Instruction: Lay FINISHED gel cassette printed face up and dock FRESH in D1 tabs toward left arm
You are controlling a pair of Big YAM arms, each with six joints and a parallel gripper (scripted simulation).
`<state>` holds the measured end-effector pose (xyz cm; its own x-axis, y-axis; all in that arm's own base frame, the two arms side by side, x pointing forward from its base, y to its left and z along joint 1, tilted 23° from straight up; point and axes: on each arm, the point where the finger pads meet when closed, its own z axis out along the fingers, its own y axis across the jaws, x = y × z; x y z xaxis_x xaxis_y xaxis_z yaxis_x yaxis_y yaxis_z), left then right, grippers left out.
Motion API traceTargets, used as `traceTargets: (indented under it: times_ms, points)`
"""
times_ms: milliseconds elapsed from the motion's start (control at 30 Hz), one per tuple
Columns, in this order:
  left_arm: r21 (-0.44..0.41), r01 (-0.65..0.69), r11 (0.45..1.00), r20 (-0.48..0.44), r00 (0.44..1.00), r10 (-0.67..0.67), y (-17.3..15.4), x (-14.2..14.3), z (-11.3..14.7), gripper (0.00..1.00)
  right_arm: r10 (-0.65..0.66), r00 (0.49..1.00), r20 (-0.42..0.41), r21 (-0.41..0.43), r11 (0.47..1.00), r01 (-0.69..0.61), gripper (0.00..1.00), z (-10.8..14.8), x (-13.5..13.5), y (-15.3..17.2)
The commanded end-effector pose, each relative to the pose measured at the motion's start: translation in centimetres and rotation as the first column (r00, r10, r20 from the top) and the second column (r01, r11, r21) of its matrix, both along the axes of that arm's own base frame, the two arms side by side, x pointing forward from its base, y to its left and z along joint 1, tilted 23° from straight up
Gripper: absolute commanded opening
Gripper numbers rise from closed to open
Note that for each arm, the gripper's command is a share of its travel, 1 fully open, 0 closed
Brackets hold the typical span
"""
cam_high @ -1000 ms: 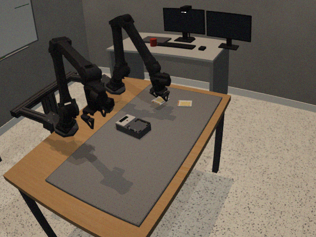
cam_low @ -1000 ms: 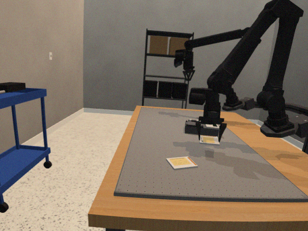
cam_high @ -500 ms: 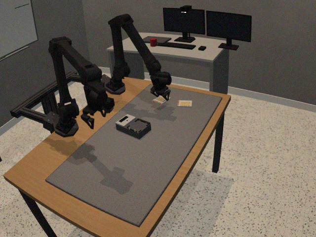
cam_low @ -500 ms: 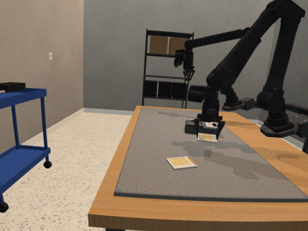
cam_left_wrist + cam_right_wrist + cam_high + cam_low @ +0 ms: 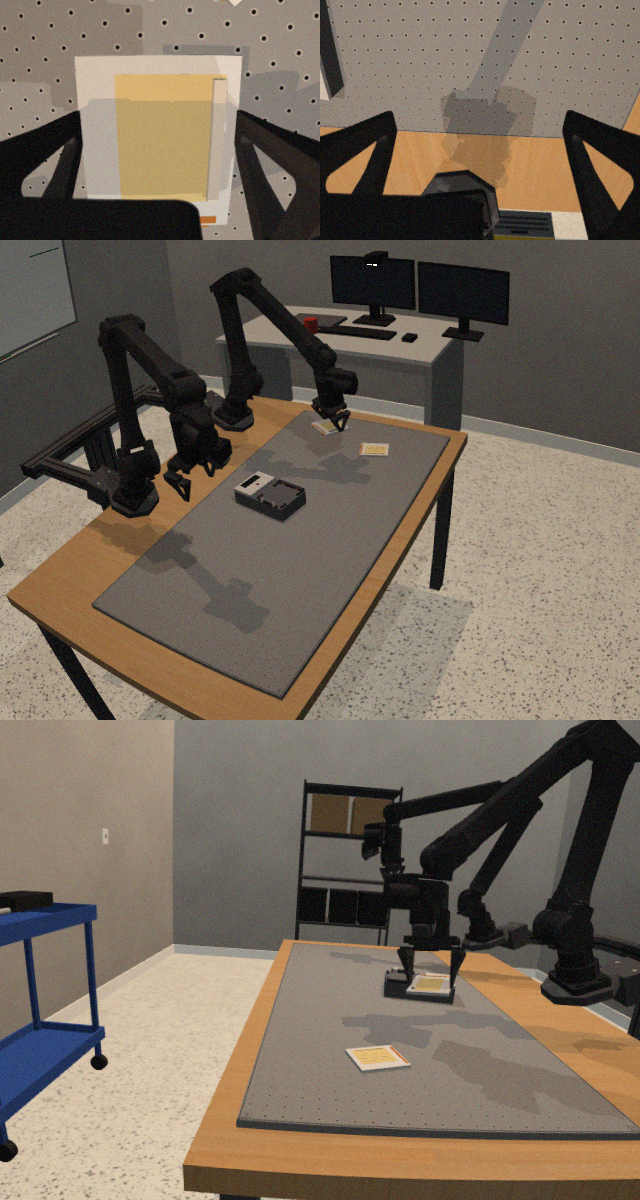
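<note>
FRESH (image 5: 323,426) (image 5: 430,984) (image 5: 162,145), white with a yellow gel, is level above the deck, its edges between the fingers of my left gripper (image 5: 330,422) (image 5: 432,985) (image 5: 158,120), which is shut on it. Its white comb (image 5: 217,140) stands along one gel edge. An orange tab (image 5: 208,219) shows at its lower edge. FINISHED (image 5: 374,449) (image 5: 377,1057) lies flat, printed face up, on the deck. The dock D1 (image 5: 261,506) (image 5: 394,990) (image 5: 331,65) is upright, its bay empty. My right gripper (image 5: 198,486) (image 5: 479,120) is open and empty, high near the table's arm-side edge.
The perforated grey deck (image 5: 310,560) (image 5: 294,1081) (image 5: 580,65) covers most of the wooden table (image 5: 67,570) (image 5: 310,1159). FINISHED lies between D1 and the table's far short end in the top view. A blue cart (image 5: 46,1045) stands off the table.
</note>
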<state>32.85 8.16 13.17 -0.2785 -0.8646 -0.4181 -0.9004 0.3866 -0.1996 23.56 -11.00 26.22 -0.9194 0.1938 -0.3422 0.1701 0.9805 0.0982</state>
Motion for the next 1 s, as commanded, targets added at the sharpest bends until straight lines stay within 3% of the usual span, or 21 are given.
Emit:
traceTargets:
  times_ms: [0,233,467,533,733,967]
  points:
    - [0.025,0.124,0.992,-0.009,0.992,-0.124,0.6,0.8,3.3,0.00,-0.020,0.999,0.040,-0.020,1.000,0.021,1.00,2.9,0.8,-0.8]
    - [0.028,0.335,0.942,-0.098,0.938,-0.331,1.1,-0.7,6.0,0.00,-0.020,0.999,0.040,-0.020,1.000,0.021,1.00,2.9,0.8,-0.8]
    - [0.015,0.536,0.844,-0.165,0.834,-0.527,1.3,-2.3,8.5,0.00,-0.020,0.999,0.040,-0.020,1.000,0.021,1.00,2.9,0.8,-0.8]
    - [0.015,0.536,0.844,-0.165,0.834,-0.527,1.3,-2.3,8.5,0.00,-0.020,0.999,0.040,-0.020,1.000,0.021,1.00,2.9,0.8,-0.8]
    - [0.004,0.691,0.723,-0.202,0.709,-0.676,1.2,-4.1,10.9,0.00,-0.020,0.999,0.040,-0.020,1.000,0.021,1.00,2.9,0.8,-0.8]
    - [-0.005,0.838,0.545,-0.228,0.530,-0.817,0.9,-6.2,13.7,0.00,-0.020,0.999,0.040,-0.020,1.000,0.021,1.00,2.9,0.8,-0.8]
